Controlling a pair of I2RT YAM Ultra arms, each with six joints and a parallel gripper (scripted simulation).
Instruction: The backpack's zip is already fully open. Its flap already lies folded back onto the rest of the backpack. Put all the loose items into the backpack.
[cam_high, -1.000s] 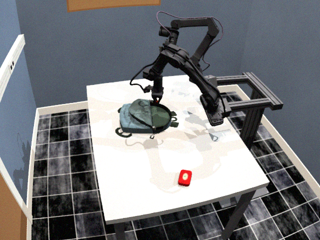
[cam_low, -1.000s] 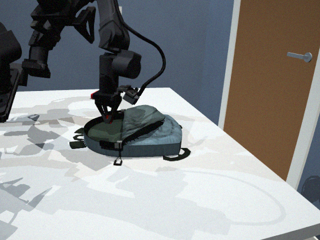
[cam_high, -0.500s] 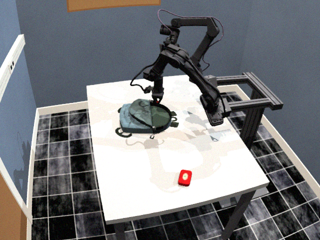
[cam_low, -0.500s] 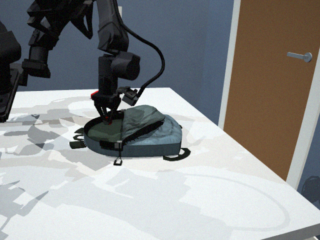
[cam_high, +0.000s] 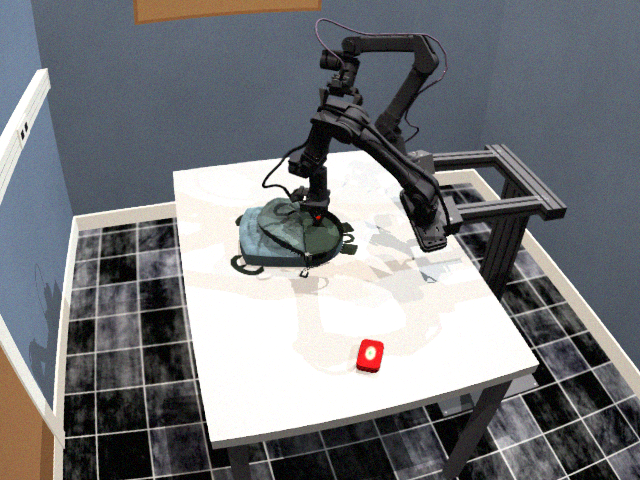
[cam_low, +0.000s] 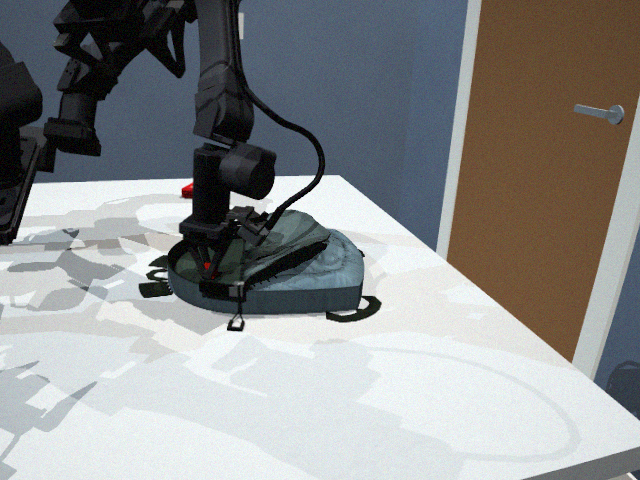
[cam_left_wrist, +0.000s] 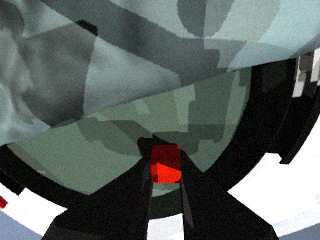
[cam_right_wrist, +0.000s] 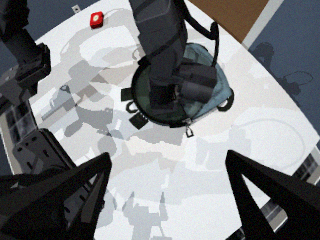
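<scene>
While backpack (cam_high: 253, 235) (cam_low: 315, 299) (cam_left_wrist: 270, 30) (cam_right_wrist: 220, 90) gapes (teal), open end lengthwise toward frame (cam_high: 524, 178).

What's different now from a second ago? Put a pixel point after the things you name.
The left arm's tool (cam_high: 317, 219) (cam_low: 206, 276) (cam_left_wrist: 166, 165) has gone down and over into the open part of the backpack (cam_high: 250, 240) (cam_low: 310, 299) (cam_left_wrist: 125, 55) (cam_right_wrist: 220, 85), carrying the small red block (cam_high: 317, 218) (cam_low: 207, 266) (cam_left_wrist: 166, 164). Nothing was grabbed or let go. The backpack, the red box with a pale round mark (cam_high: 370, 355) (cam_low: 187, 191) (cam_right_wrist: 96, 20) and the folded flap (cam_high: 279, 227) (cam_low: 293, 232) look unmoved.
</scene>
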